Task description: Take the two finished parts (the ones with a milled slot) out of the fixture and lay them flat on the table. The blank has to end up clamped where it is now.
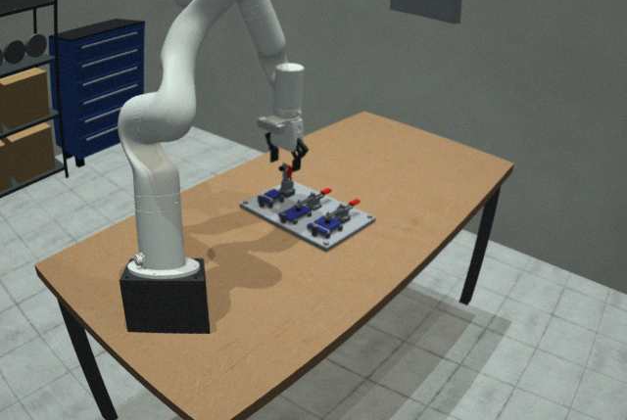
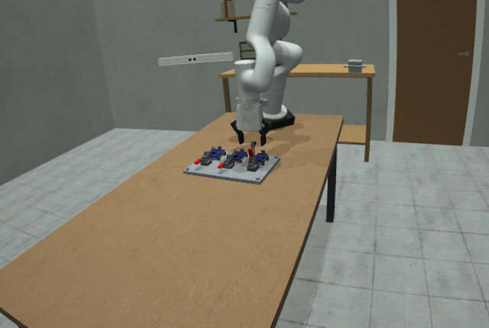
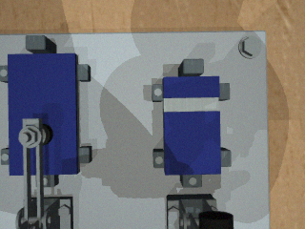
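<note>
Three blue parts sit in your fixture plate (image 1: pixel 354 223) mid-desk (image 1: pixel 405 163); the slotted part (image 3: pixel 192 125) nearest the arm has its red toggle handle (image 1: pixel 288 170) raised. Your gripper (image 1: pixel 286 158) hangs directly above it, pointing down, released and empty.
</note>
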